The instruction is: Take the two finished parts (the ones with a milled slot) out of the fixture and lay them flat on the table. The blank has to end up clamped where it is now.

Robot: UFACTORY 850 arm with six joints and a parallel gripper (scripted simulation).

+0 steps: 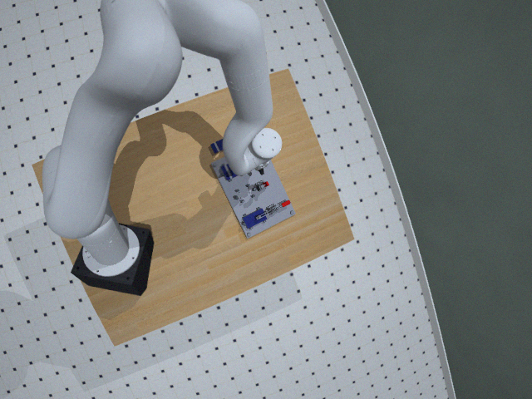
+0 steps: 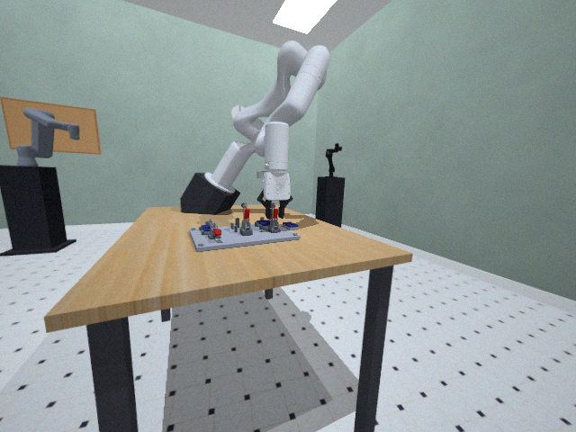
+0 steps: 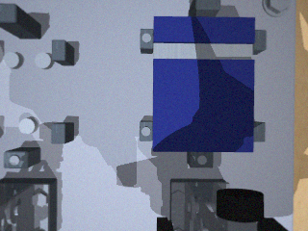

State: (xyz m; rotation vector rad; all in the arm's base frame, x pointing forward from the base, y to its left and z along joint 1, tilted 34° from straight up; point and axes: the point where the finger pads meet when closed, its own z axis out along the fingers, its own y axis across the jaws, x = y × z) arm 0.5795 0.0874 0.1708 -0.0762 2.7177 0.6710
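One blue part with a pale milled slot (image 1: 229, 172) (image 2: 263, 223) (image 3: 178, 96) sits flat among the locating blocks at one end of the grey fixture plate (image 1: 274, 193) (image 2: 251, 242) (image 3: 106, 87). The other slotted part (image 1: 214, 147) (image 2: 290, 225) lies on the table beside that end. The blue blank (image 1: 248, 219) (image 2: 204, 228) is at the opposite end, under a clamp with its red handle (image 1: 285, 203) (image 2: 217, 232) lowered. My gripper (image 2: 274, 214) (image 3: 218, 224) is partly open and empty, pointing down above the plate near the slotted part's clamp. The arm mostly hides it in the top view.
The middle station is empty; its clamp's red handle (image 1: 267, 184) (image 2: 247, 213) stands upright. The clamp beside the seated slotted part also has an upright red handle. Pins and blocks stand up from the plate. The wooden table (image 1: 309, 171) (image 2: 153, 265) extends around the fixture.
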